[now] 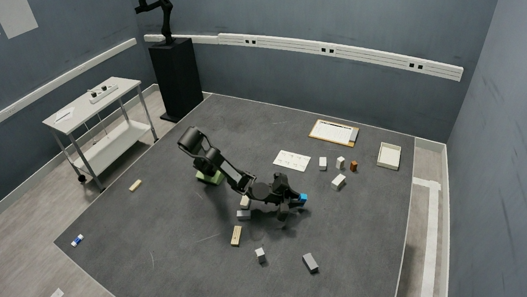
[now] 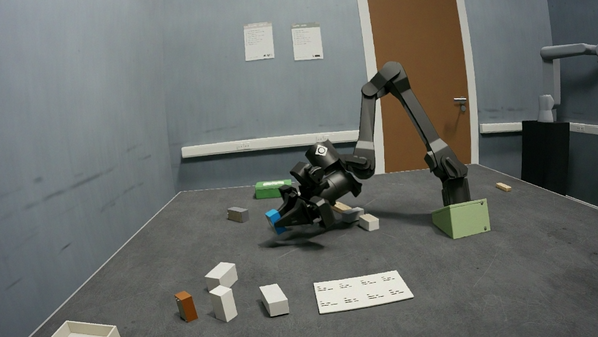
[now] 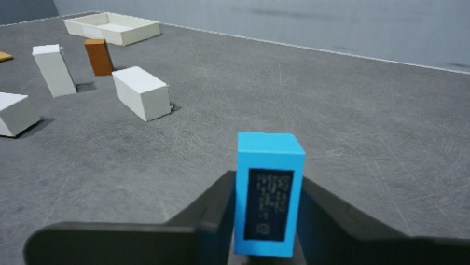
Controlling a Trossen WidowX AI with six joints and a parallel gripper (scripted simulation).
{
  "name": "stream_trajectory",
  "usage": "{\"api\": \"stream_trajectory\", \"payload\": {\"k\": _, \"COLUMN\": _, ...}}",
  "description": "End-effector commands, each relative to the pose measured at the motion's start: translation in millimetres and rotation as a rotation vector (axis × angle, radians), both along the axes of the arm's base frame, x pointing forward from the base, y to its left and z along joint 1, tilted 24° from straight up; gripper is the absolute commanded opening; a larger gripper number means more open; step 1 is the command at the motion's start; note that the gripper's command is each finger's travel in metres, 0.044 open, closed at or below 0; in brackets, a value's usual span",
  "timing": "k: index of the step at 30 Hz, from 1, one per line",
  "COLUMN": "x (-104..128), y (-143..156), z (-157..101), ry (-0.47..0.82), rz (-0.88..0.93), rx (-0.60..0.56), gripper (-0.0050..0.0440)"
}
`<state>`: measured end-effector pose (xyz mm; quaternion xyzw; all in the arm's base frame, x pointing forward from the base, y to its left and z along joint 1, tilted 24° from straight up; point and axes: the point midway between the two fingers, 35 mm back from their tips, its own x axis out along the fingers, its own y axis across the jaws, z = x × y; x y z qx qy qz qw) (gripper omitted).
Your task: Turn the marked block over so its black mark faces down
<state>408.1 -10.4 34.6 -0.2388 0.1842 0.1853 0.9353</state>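
The marked block is a bright blue block with a black mark on one long face. In the wrist view that mark faces the camera. My gripper is shut on the blue block, its dark fingers on the block's two sides. The gripper is tipped low and nearly level, and it holds the block just above the grey table, near the middle of it.
Three white blocks and a brown block stand ahead of the gripper, with a white tray beyond. A printed sheet, a clipboard and grey, cream and wooden blocks lie around the arm.
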Motion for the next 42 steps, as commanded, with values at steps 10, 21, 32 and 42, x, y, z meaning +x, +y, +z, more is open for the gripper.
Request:
{"api": "stream_trajectory", "payload": {"k": 10, "x": -0.7, "y": -2.2, "z": -2.9, "ry": -0.001, "rz": 0.000, "rx": 0.002, "gripper": -0.0050}}
{"api": "stream_trajectory", "payload": {"k": 21, "x": 0.0, "y": -5.6, "z": -10.0, "ry": -0.004, "rz": 0.001, "rx": 0.000, "gripper": -0.0050}}
{"api": "stream_trajectory", "payload": {"k": 32, "x": 1.3, "y": -9.2, "z": -16.6, "ry": -0.007, "rz": 0.001, "rx": -0.001, "gripper": -0.0050}}
{"api": "stream_trajectory", "payload": {"k": 42, "x": 3.2, "y": -12.7, "z": -21.8, "ry": -0.012, "rz": 0.000, "rx": -0.002, "gripper": -0.0050}}
